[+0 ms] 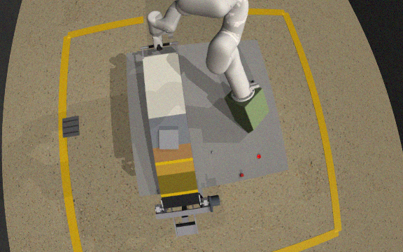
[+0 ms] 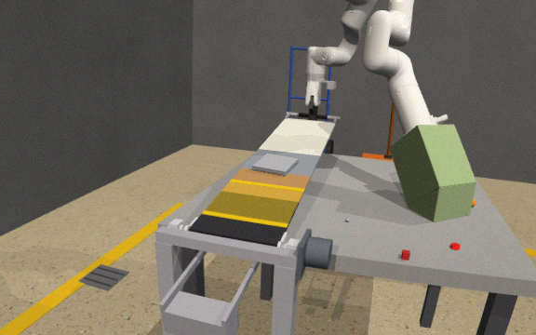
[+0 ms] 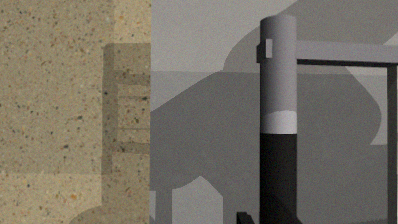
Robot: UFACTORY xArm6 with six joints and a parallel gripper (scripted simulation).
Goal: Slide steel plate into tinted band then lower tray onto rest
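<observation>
The long tray (image 1: pixel 163 87) (image 2: pixel 298 135) is lifted at its far end and slopes down toward the pivot at the near end. My gripper (image 1: pixel 158 46) (image 2: pixel 313 111) is shut on the tray's handle bar (image 3: pixel 278 100) at that raised end. The grey steel plate (image 1: pixel 168 138) (image 2: pixel 274 164) lies flat on the grey part of the bed, its lower edge at the start of the orange strip. It is uphill of the upper solid yellow line (image 1: pixel 174 162) (image 2: pixel 268 184). The tinted band (image 1: pixel 176 175) (image 2: pixel 254 202) between that line and the lower solid line (image 1: pixel 179 193) (image 2: pixel 245 219) is bare.
The grey table (image 1: pixel 250 168) (image 2: pixel 370 233) carries the arm's green base block (image 1: pixel 248 108) (image 2: pixel 433 174) and two small red pieces (image 1: pixel 259 156) (image 1: pixel 241 174). A motor cylinder (image 1: pixel 213 200) (image 2: pixel 318 251) sits at the tray's pivot. A blue frame (image 2: pixel 291 74) stands behind the handle.
</observation>
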